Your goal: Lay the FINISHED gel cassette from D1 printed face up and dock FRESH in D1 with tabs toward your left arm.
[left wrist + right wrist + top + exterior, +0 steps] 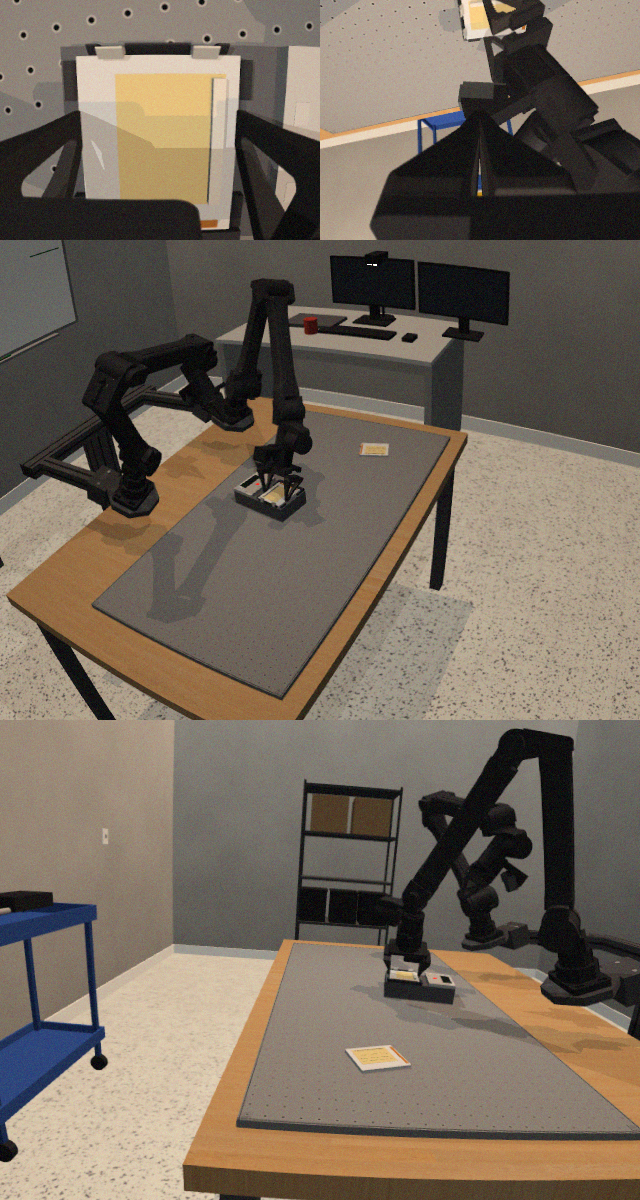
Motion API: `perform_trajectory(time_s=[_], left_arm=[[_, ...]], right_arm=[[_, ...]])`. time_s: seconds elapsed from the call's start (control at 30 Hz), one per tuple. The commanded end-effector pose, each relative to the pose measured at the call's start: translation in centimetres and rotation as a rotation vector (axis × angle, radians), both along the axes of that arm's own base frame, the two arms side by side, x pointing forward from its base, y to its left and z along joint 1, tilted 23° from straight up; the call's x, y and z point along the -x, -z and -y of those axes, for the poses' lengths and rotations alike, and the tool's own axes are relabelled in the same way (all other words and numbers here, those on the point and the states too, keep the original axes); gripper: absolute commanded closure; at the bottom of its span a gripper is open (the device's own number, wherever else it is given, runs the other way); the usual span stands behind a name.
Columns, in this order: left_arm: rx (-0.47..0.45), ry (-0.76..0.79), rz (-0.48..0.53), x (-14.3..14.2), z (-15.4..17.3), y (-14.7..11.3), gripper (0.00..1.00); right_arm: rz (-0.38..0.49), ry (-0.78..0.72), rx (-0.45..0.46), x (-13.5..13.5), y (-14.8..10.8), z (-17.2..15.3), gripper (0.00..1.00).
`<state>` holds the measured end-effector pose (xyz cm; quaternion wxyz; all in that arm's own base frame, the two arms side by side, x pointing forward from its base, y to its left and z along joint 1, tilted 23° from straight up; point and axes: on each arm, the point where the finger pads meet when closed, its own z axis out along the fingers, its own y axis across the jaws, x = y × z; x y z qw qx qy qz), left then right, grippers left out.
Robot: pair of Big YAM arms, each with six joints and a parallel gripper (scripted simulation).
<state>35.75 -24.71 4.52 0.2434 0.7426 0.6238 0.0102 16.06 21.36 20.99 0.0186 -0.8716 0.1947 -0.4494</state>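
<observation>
"Where's FRESH [275, 494] [404, 975] [162, 135] [478, 19]?"

"Top view, centre: glossy amber square, white comb [218, 140] in it, in boxy charcoal D1 [258, 504] [418, 991] [262, 75] [462, 25]. The left claw [277, 493] [406, 962] [158, 120] [486, 16] is clamped on it."

"The right claw [221, 413] [514, 877] [479, 120]?"

"Tapered fingers together. FINISHED [374, 449] [377, 1057] lies upper right on pitted grey deck [258, 601] [439, 1081] [100, 40] [395, 60]."

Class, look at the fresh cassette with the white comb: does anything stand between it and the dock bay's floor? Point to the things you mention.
Nothing visible blocks the fresh cassette [275, 495] [404, 975] [162, 150] [479, 19]. The dock's two hooks [110, 52] overlap its edge opposite the tabs; whether it lies fully flat, I cannot tell.
</observation>
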Motion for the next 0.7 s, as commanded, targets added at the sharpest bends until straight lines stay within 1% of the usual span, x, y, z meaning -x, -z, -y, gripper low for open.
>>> perform_trajectory(time_s=[0.0, 0.07, 0.57, 0.63, 0.67], left_arm=[[-0.011, -0.007, 0.002, -0.1, 0.0, -0.3, 1.0], [-0.011, -0.007, 0.002, -0.1, 0.0, -0.3, 1.0], [-0.011, -0.007, 0.002, -0.1, 0.0, -0.3, 1.0], [-0.011, -0.007, 0.002, -0.1, 0.0, -0.3, 1.0], [-0.011, -0.007, 0.002, -0.1, 0.0, -0.3, 1.0]], right_arm=[[0.014, 0.081, -0.135, -0.2, -2.7, 0.0, 1.0], [0.014, 0.081, -0.135, -0.2, -2.7, 0.0, 1.0], [0.035, 0.475, -0.441, -2.0, -3.9, 7.2, 1.0], [0.035, 0.475, -0.441, -2.0, -3.9, 7.2, 1.0], [0.037, 0.501, -0.462, -2.1, -4.0, 7.7, 1.0]])
